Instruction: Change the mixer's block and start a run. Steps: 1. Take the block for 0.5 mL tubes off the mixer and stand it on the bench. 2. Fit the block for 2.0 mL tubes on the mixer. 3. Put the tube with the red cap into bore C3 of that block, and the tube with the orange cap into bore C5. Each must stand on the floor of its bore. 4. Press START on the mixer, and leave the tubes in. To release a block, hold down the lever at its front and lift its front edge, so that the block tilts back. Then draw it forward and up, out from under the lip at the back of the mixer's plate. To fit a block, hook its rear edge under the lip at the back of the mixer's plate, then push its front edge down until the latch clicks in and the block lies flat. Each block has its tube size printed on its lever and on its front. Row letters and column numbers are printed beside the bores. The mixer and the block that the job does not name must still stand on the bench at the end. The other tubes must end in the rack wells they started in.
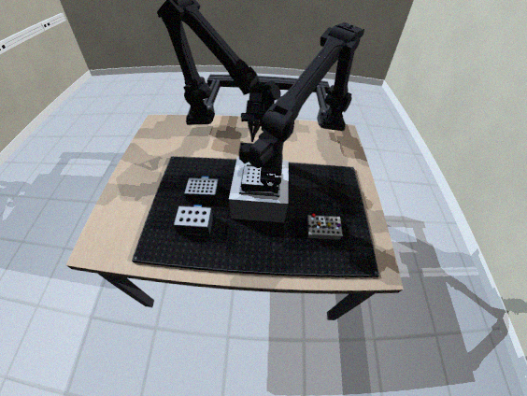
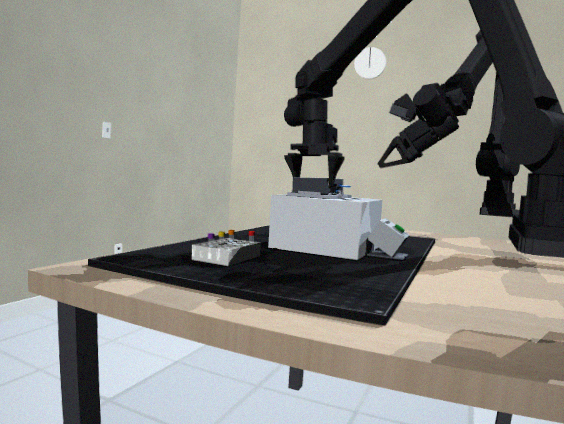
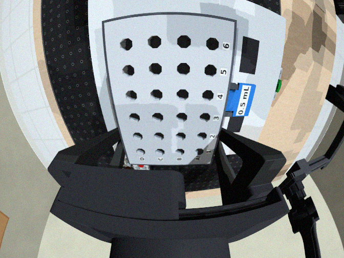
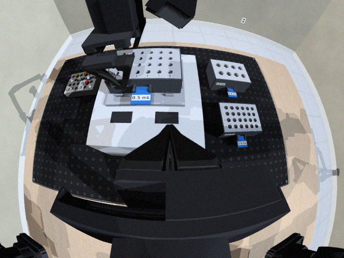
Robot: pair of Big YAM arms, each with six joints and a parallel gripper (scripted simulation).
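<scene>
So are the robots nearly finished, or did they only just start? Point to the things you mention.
They look only just started; no step looks done. The left hand (image 2: 314, 177) (image 3: 169, 129) grips the 0.5 mL block (image 2: 310, 185) (image 3: 169, 83) (image 4: 155, 65), still on the mixer (image 1: 259, 209) (image 2: 317, 225) (image 4: 111, 135). Left: fit the 2.0 mL block (image 1: 201, 186) (image 4: 241, 117), waiting beside it, move the red and orange tubes from the rack (image 1: 324, 234) (image 2: 212, 254) (image 4: 79, 92), press START.
</scene>
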